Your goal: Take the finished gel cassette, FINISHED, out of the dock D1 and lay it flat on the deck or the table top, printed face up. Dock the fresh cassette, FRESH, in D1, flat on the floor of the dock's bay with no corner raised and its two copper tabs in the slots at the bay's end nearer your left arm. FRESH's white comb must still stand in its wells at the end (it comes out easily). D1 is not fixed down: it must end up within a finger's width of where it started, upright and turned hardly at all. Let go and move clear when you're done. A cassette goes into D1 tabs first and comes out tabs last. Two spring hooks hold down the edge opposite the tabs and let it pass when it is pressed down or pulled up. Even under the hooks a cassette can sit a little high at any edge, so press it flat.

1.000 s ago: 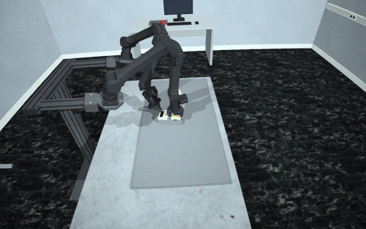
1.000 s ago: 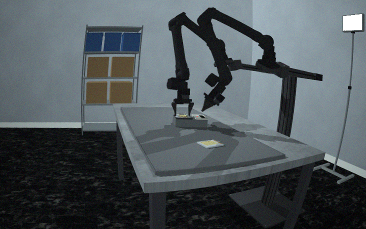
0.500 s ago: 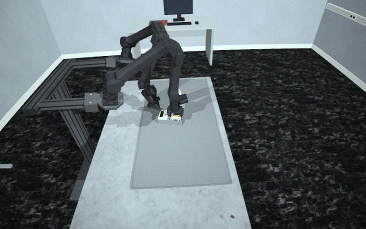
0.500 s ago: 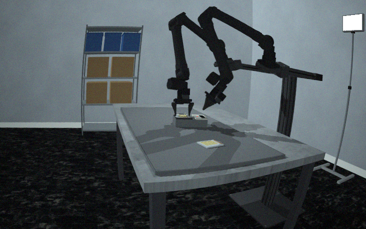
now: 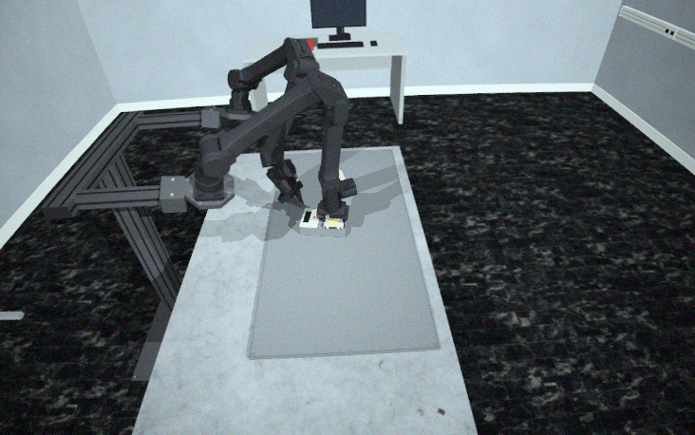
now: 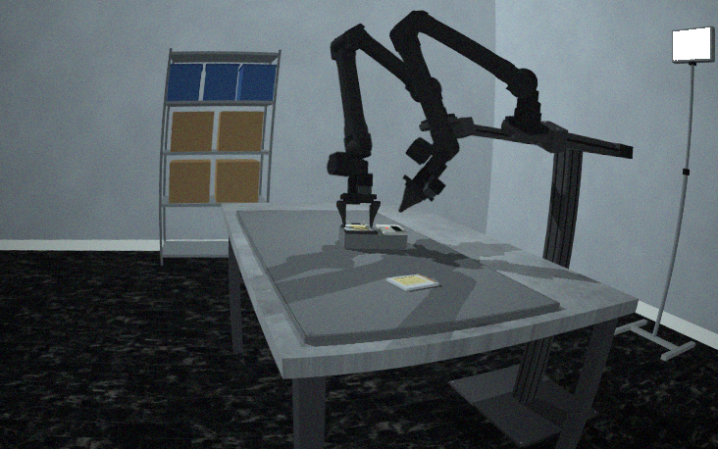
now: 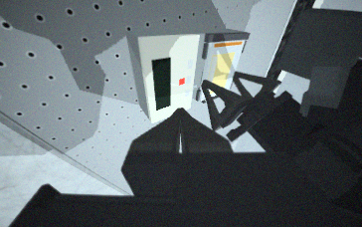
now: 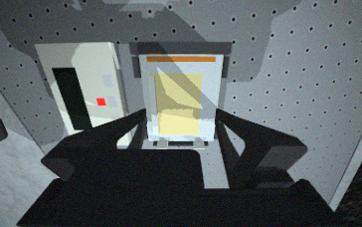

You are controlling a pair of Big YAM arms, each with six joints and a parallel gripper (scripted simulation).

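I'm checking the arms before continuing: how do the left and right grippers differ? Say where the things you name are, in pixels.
The left gripper (image 5: pixel 304 206) (image 6: pixel 401 210) (image 7: pixel 180 113) is shut, empty; the right gripper (image 5: pixel 333 217) (image 6: pixel 357 226) (image 7: pixel 219 78) (image 8: pixel 181 113) grips a cassette (image 5: pixel 333 224) (image 6: pixel 355 228) (image 7: pixel 222 65) (image 8: pixel 180 100), fingers wide apart. The left gripper slants; the right gripper points roughly straight down. Both are dark.

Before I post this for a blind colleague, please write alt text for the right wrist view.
The right gripper is shut on a cassette with a yellow panel and an orange strip, in the bay of a dock. To its left in the picture, the dock's pale panel has a dark window and a red square.
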